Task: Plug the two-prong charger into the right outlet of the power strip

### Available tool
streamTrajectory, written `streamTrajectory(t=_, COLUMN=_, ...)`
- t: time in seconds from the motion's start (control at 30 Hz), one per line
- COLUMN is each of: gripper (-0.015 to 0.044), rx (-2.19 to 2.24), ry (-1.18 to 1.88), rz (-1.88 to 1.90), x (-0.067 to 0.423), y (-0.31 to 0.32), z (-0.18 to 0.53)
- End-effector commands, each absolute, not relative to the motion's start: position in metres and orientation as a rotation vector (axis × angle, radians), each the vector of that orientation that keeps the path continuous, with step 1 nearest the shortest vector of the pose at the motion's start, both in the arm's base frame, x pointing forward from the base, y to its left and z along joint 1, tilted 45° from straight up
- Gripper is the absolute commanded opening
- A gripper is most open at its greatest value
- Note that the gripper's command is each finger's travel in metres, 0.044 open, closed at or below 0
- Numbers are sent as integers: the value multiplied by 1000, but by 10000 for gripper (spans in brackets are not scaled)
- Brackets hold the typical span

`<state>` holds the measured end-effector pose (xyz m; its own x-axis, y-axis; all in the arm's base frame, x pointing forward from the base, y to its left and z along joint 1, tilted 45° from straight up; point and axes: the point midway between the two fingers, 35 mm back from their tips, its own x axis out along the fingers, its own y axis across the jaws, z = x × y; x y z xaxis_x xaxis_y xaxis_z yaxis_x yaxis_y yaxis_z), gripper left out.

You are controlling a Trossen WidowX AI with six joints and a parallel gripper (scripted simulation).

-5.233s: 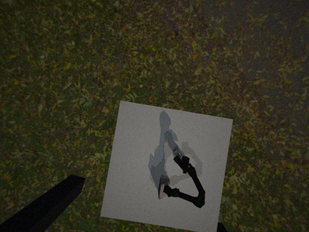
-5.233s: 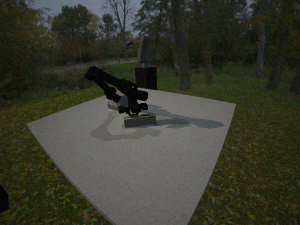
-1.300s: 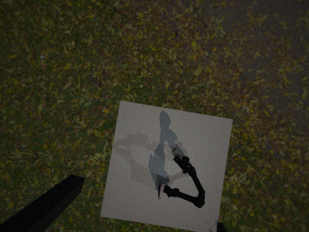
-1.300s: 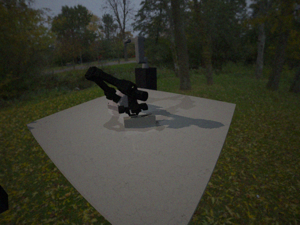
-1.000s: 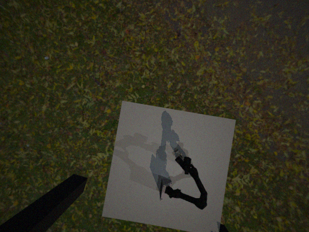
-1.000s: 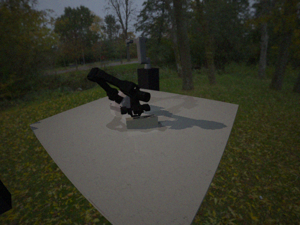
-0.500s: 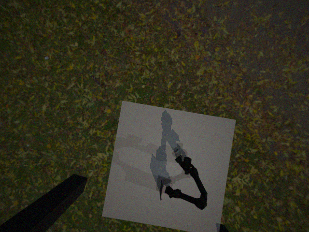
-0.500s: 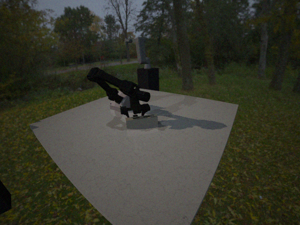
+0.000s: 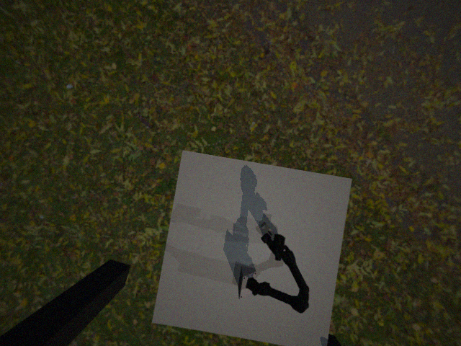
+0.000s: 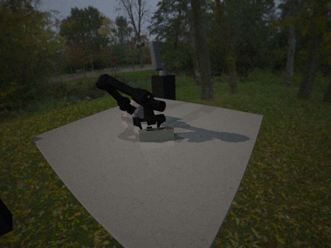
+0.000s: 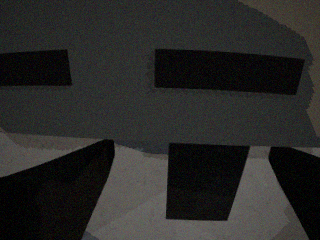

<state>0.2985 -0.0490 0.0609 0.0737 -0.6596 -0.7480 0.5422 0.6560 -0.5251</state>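
The pale power strip [image 10: 156, 134] lies on the table [image 10: 149, 186] [image 9: 193, 298]. In the wrist view its grey face [image 11: 127, 110] shows two dark slots. The dark charger [image 11: 203, 180] [image 10: 150, 127] stands against the strip's top. I cannot tell how deep its prongs sit. My gripper [image 10: 148, 122] [image 11: 192, 150] hangs straight over the strip, open. Its two fingers stand wide on either side of the charger and do not touch it. In the overhead view the black arm [image 9: 294, 268] folds over the table, and the strip is too small to make out.
A dark pedestal [image 10: 163, 86] with a pale post stands behind the table's far edge. A black beam [image 9: 67, 301] lies on the leafy ground left of the table. The arm casts a long shadow [image 10: 211, 134] to the right of the strip.
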Motion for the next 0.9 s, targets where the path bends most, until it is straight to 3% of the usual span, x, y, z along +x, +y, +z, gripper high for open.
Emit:
streamTrajectory(t=0.0, gripper=440, rx=-120, ry=1188, rz=-912, x=295, y=-49, z=60)
streamTrajectory(t=0.87, gripper=440, rx=-117, ry=1175, rz=-913, x=287, y=-46, z=55)
